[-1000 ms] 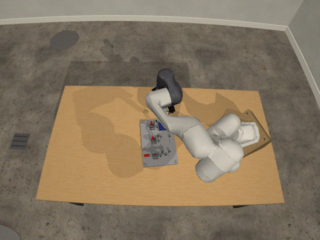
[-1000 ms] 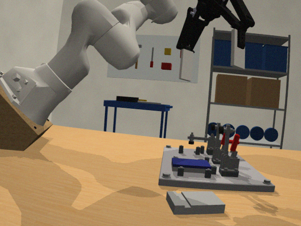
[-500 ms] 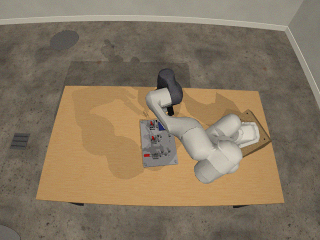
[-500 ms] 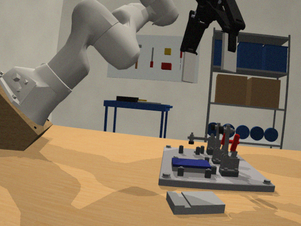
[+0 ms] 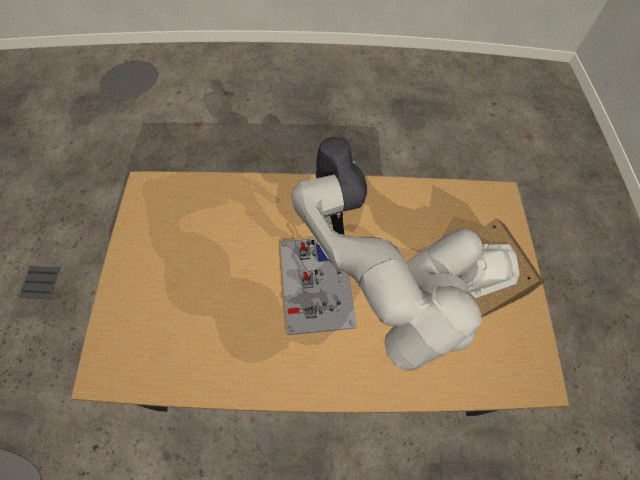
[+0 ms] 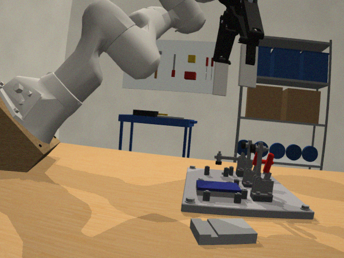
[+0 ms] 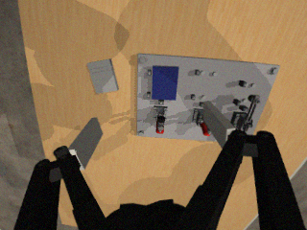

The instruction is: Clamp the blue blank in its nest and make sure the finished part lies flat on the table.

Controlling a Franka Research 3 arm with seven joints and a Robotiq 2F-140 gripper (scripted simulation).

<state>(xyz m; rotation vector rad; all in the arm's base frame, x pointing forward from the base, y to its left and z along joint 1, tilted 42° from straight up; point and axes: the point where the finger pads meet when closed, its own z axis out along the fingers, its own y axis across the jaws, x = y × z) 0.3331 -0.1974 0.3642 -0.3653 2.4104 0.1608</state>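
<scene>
The blue blank [image 6: 218, 186] lies in the nearest nest of the grey fixture plate [image 6: 244, 194], between its blocks. It also shows in the wrist view [image 7: 165, 82]. The red handle [image 6: 267, 162] of that nest's clamp stands upright. The grey finished part [image 6: 223, 230] with the milled slot lies flat on the table just in front of the plate, and shows in the wrist view [image 7: 103, 77]. My gripper [image 6: 234, 73] hangs high above the plate, wide open and empty; its fingers frame the plate in the wrist view [image 7: 153, 131].
The plate [image 5: 316, 286] holds two more nests. The middle clamp's red handle [image 5: 306, 277] stands up, and the far one's [image 5: 294, 310] lies flat towards the plate's edge. The arm's base stands on a wooden wedge [image 5: 509, 268] at the table's right.
</scene>
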